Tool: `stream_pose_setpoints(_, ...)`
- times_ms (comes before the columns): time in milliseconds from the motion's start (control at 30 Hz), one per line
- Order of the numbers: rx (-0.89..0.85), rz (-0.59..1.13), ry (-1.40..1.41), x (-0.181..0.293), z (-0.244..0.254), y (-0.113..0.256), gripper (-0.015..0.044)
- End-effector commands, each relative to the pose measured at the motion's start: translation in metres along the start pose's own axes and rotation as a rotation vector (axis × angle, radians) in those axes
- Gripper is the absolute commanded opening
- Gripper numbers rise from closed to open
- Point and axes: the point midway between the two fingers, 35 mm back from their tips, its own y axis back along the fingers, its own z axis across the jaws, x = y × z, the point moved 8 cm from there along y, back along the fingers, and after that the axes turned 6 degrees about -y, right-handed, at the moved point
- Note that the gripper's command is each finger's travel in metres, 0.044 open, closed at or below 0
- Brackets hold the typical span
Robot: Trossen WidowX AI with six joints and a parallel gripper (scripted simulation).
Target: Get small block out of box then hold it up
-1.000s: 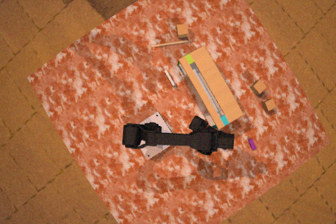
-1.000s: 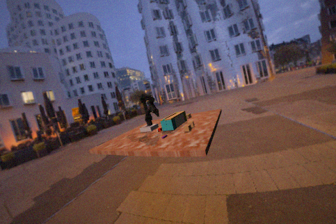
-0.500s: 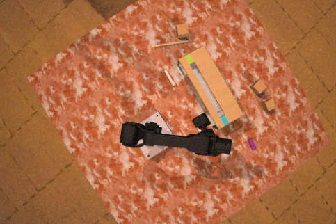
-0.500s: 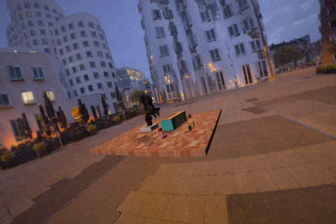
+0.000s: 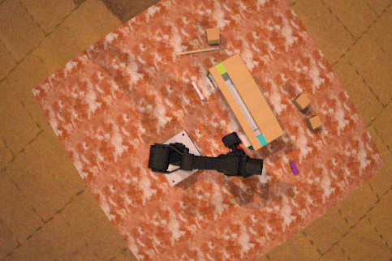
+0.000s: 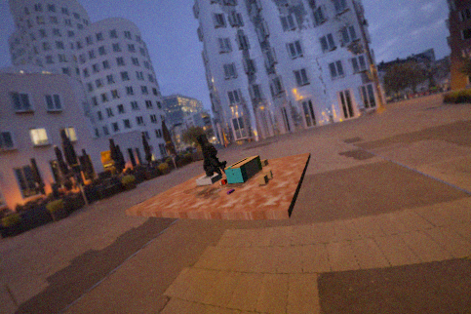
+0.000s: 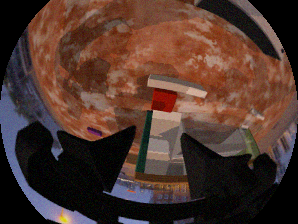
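A small red block (image 5: 239,147) (image 6: 223,182) (image 7: 164,100) is on the table just outside the front of the box, near its teal end. The box (image 5: 260,103) (image 6: 236,175) has a wooden top, a teal end and a lime-green end. In the wrist view the red block sits between the box's front and a pale strip (image 7: 176,85). My gripper (image 7: 159,133) is open with nothing between its fingers. Its fingertips show below the red block in the wrist view, in front of the view of the box. The top view hides part of the block behind the dark gripper parts.
A purple block (image 5: 294,168) (image 6: 230,191) (image 7: 94,131) lies beyond the teal end. Wooden blocks (image 5: 302,101) (image 5: 314,121) stand behind the box, another (image 5: 213,36) beyond its green end, near a thin stick (image 5: 198,51). A white strip (image 5: 198,91) lies before the box.
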Motion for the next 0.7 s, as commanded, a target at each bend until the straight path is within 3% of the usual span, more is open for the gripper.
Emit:
stream_pose_setpoints(0,-0.004,0.003,-0.004,-0.003,0.000,-0.007,0.0285)
stream_pose_setpoints(667,-0.003,0.002,-0.004,-0.016,0.001,-0.037,0.0285)
